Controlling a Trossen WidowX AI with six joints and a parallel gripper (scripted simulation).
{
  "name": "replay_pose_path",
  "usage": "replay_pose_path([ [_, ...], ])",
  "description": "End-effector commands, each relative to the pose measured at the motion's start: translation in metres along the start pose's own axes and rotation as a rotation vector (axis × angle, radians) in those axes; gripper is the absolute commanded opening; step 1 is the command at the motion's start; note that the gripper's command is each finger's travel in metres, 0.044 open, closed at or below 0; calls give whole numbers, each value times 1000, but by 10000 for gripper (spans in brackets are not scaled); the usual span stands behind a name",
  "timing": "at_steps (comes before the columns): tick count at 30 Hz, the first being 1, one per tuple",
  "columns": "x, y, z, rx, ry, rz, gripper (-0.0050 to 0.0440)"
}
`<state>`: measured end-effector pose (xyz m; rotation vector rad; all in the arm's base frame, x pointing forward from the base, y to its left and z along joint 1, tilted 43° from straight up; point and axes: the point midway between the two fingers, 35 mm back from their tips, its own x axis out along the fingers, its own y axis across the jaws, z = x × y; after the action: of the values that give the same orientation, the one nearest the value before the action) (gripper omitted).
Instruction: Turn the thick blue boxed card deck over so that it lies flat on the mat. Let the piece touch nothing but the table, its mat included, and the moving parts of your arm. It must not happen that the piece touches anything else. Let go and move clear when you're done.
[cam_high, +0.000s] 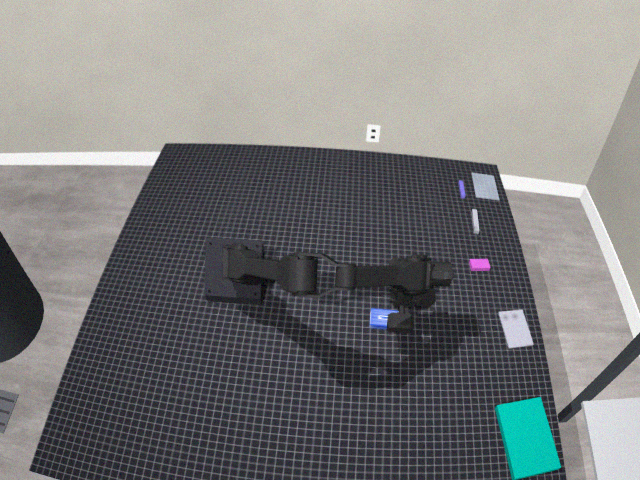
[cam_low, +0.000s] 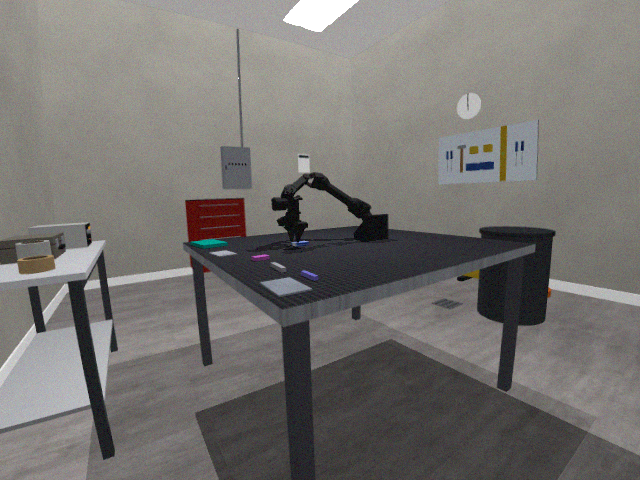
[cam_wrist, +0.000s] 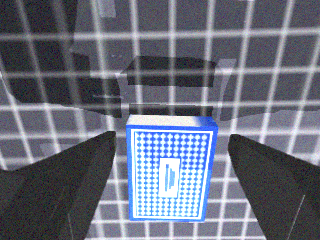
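The thick blue boxed card deck (cam_high: 379, 317) (cam_low: 301, 242) (cam_wrist: 171, 172) lies on the black gridded mat (cam_high: 206, 387) with its broad patterned face up, right of the table's middle. My gripper (cam_high: 397, 319) (cam_low: 295, 235) (cam_wrist: 172, 140) is open and low over the deck. In the wrist view one dark finger stands on each side of the deck, with a strip of mat showing between each finger and the deck's long edges. The fingers do not touch the deck.
Along the right side of the mat lie a magenta block (cam_high: 479, 264) (cam_low: 260, 256), a small white bar (cam_high: 475, 221), a purple bar (cam_high: 461, 188), a grey plate (cam_high: 485, 186), a pale card (cam_high: 514, 328) and a teal box (cam_high: 527, 436) (cam_low: 208, 242).
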<state>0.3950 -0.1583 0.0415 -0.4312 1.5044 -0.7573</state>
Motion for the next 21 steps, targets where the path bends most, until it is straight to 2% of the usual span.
replay_pose_path([
  [1,2,-1,0,-2,-4,-4,313],
  [21,11,-1,1,-2,-5,-4,313],
])
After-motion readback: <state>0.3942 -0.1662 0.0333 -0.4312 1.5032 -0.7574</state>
